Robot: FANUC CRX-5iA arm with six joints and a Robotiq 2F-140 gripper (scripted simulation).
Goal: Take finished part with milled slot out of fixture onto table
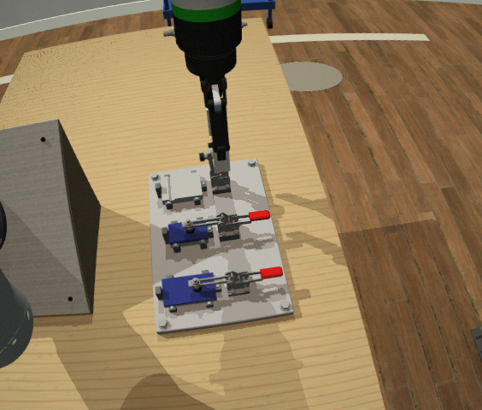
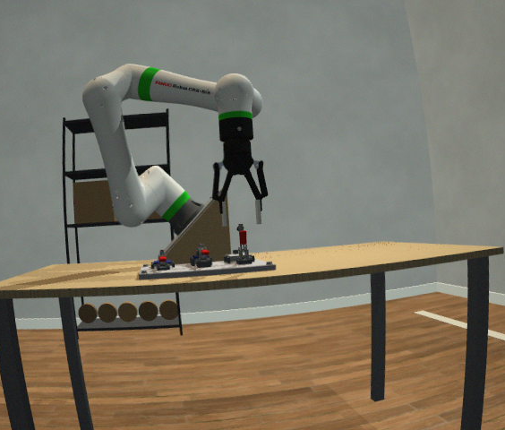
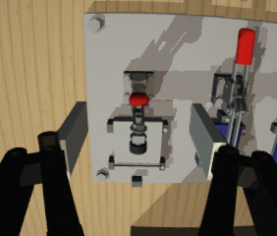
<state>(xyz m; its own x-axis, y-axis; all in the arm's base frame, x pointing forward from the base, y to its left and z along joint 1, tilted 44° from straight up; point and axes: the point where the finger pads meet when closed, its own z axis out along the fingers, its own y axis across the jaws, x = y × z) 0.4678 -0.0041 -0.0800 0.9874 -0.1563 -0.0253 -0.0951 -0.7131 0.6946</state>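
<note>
In the fixture's (image 1: 272, 265) far nest, the finished part (image 1: 184, 185) lies flat, its orientation unclear. Its clamp handle (image 2: 243, 236) stands upright. My gripper (image 2: 241, 217) hangs above, jaws spread, gripping nothing. Both blue blanks (image 1: 185, 232) remain clamped.

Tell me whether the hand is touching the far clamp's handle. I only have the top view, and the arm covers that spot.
Observer: No. In the exterior view the hand hangs above the far clamp's handle, with a gap below its fingertips.
Operator: Are the fingers spread or pinched?
Observer: Spread, with nothing between them. In the wrist view the fingers stand on either side of the far nest.
Operator: Is that handle up or down?
Observer: Up. The exterior view shows it upright, unlike the nearest clamp's handle, which lies flat.
</note>
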